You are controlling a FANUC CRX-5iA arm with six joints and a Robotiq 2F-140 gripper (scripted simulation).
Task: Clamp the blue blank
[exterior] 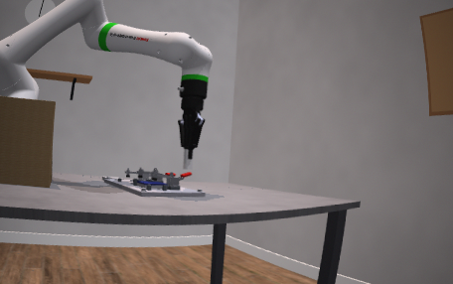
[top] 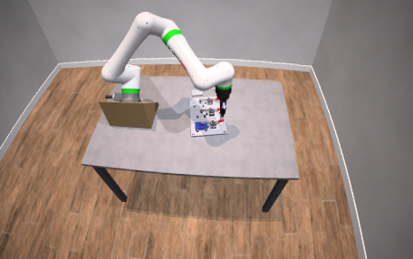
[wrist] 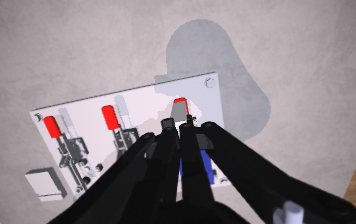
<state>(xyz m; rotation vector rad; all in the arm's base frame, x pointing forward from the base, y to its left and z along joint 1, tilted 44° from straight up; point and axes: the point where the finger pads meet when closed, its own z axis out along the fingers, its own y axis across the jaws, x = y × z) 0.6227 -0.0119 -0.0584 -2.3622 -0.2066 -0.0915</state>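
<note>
On the bench (top: 254,149) (exterior: 278,204) (wrist: 300,50), the fixture plate (top: 208,131) (exterior: 174,193) (wrist: 90,110) is carrying a row of three toggle clamps with red handles. The blue blank (top: 201,126) (exterior: 151,183) (wrist: 206,167) is sitting in the nest at one end of the plate, with the end clamp (top: 213,124) (exterior: 172,182) standing beside it. That clamp's red handle (top: 221,121) (exterior: 186,175) (wrist: 180,100) is pointing out toward the plate's long edge and, in the exterior view, sloping slightly upward. Whether it is resting on its stop, and whether the blank is touching all its blocks and pads, I cannot tell.

The gripper (top: 222,119) (exterior: 188,160) (wrist: 181,111) is pointing down over the plate's handle side, its fingers together and gripping nothing. Its tips are hanging above the end handle and partly hiding it in the wrist view; the exterior view is showing a small gap between them.

The middle handle (top: 219,110) (wrist: 110,117) and the far handle (top: 217,99) (wrist: 52,127) are also pointing toward the plate's handle-side long edge. Just beside the plate's other end, a pale grey block (top: 196,92) (wrist: 44,184), apparently the finished part, is lying on the bench; its slot is not showing clearly enough to confirm. The brown panel (top: 129,115) (exterior: 25,141) is standing well apart from the plate, by the arm's base.
</note>
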